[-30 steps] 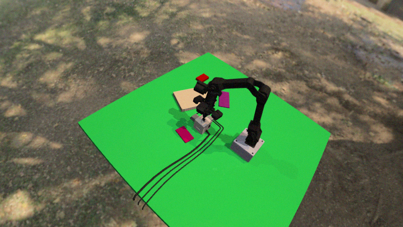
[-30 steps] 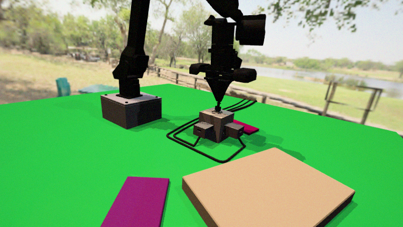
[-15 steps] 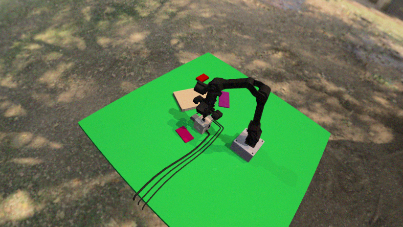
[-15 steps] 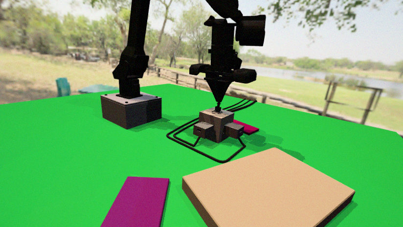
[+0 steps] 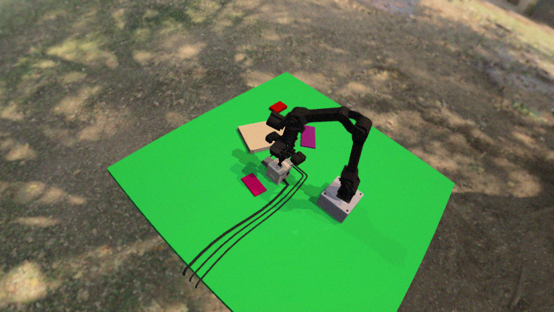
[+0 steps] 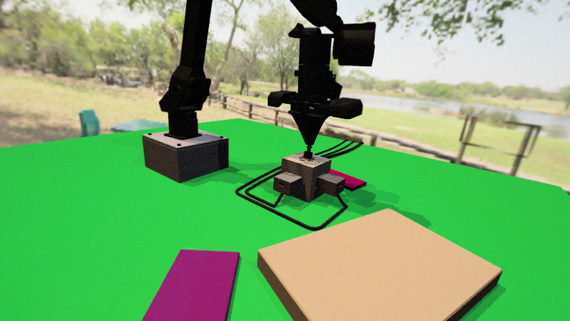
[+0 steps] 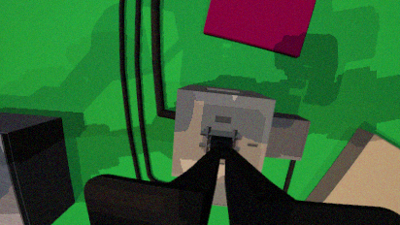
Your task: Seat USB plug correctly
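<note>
The tool (image 5: 280, 164) (image 6: 308, 145) (image 7: 222, 153) is pointing down and gripping the small black USB plug (image 6: 308, 153) (image 7: 221, 142) between its nearly closed fingers. The plug is standing at the top of the grey power cube (image 5: 275, 174) (image 6: 315, 172) (image 7: 191, 104), which is resting on the green counter (image 5: 310, 247) (image 6: 99, 231) (image 7: 97, 44).

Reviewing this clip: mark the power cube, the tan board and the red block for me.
power cube (image 5: 273, 175) (image 6: 295, 173) (image 7: 248, 113): top and exterior, side faces; wrist, top face
tan board (image 5: 253, 136) (image 6: 378, 263) (image 7: 369, 170): all views, top face
red block (image 5: 278, 106): top view, top face
</note>
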Motion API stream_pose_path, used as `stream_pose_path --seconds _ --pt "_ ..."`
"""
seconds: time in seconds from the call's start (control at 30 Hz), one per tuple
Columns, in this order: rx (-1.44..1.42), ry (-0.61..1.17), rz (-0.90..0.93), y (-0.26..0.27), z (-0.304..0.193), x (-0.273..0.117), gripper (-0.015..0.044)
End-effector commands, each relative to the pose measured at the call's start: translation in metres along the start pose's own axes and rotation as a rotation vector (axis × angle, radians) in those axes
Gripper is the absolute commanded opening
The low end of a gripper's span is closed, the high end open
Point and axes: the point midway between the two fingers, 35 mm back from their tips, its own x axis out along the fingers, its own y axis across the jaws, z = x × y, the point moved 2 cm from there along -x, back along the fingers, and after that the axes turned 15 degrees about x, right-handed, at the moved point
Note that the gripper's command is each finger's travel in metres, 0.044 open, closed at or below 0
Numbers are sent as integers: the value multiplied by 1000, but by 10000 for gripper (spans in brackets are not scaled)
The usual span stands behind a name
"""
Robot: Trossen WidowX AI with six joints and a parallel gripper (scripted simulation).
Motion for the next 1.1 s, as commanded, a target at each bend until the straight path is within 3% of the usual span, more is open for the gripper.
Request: stream_pose_path --seconds 0.0,1.07 --pt "-3 0 1 0 0 1 0" --pt "-3 0 1 0 0 4 0"
